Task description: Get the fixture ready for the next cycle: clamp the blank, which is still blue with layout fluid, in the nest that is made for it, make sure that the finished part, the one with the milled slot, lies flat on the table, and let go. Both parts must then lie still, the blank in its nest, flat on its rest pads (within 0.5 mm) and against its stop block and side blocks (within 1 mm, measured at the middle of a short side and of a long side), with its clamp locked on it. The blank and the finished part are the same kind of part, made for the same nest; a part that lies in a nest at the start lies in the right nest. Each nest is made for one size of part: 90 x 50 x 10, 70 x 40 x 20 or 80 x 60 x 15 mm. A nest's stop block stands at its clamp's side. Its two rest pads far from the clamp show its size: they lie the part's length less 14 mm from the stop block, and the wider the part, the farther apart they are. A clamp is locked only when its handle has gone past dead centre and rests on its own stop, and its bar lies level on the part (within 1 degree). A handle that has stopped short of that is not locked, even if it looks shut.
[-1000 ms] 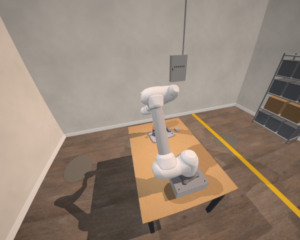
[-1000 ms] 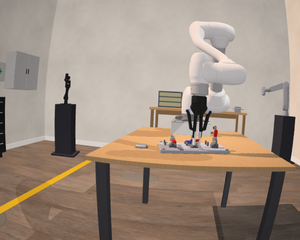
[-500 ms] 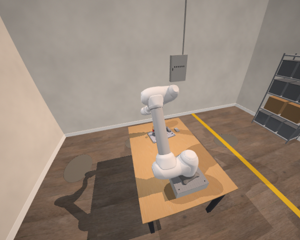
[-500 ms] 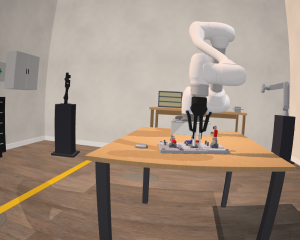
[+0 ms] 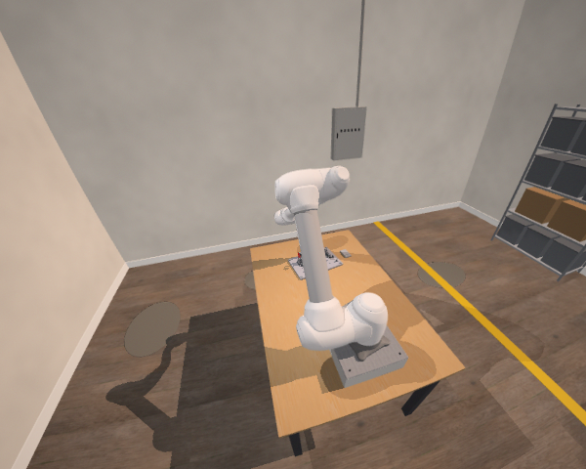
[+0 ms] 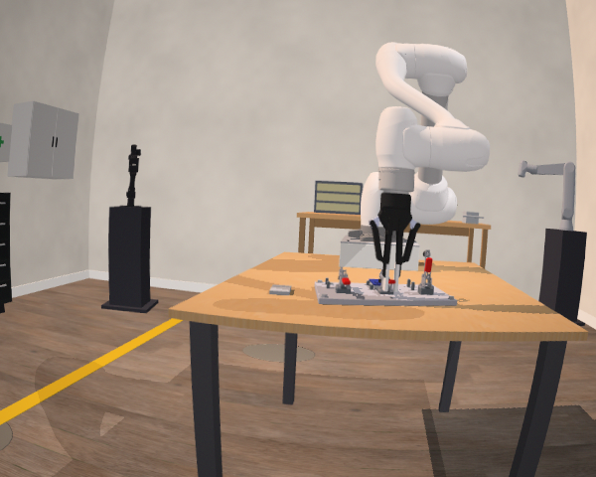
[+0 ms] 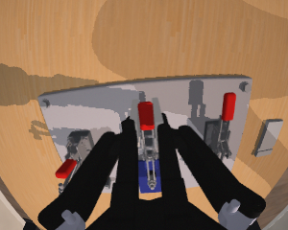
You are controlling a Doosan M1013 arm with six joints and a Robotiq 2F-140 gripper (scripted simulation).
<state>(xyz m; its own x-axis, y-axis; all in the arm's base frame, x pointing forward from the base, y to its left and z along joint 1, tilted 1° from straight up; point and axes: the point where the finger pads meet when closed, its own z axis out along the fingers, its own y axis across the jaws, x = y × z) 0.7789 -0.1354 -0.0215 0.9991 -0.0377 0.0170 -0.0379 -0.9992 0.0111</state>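
We see the pincer (image 7: 146, 129) pointing straight down over the fixture plate (image 7: 93, 105), its black fingers closed on the middle clamp's handle (image 7: 146, 117), the one with the red grip. In the wrist view the red grip sticks out just past the fingertips, and the metal linkage of that clamp runs back between the fingers toward the palm. In the exterior view the pincer (image 6: 390, 277) reaches down to the plate (image 6: 334, 299), fingertips at clamp height.

Directly under the pincer, between the fingers, we see the blue blank (image 7: 144, 179) lying in the middle nest with the clamp's bar over it; whether it sits fully against the blocks we cannot tell. In the exterior view only a sliver of the blank (image 6: 374, 281) shows just beside the fingers.

To one side of the pincer in the wrist view a second clamp (image 7: 228, 107) stands with its red handle up; in the exterior view it is upright too (image 6: 427, 265). On the other side a third clamp (image 7: 66, 168) has its red handle low and tilted.

Further out, off the plate past the upright clamp, the grey finished part (image 7: 267, 137) lies flat on the table (image 7: 67, 26), well apart from the pincer. In the top view it sits (image 5: 345, 253) beside the plate's edge; its slot is too small to make out.
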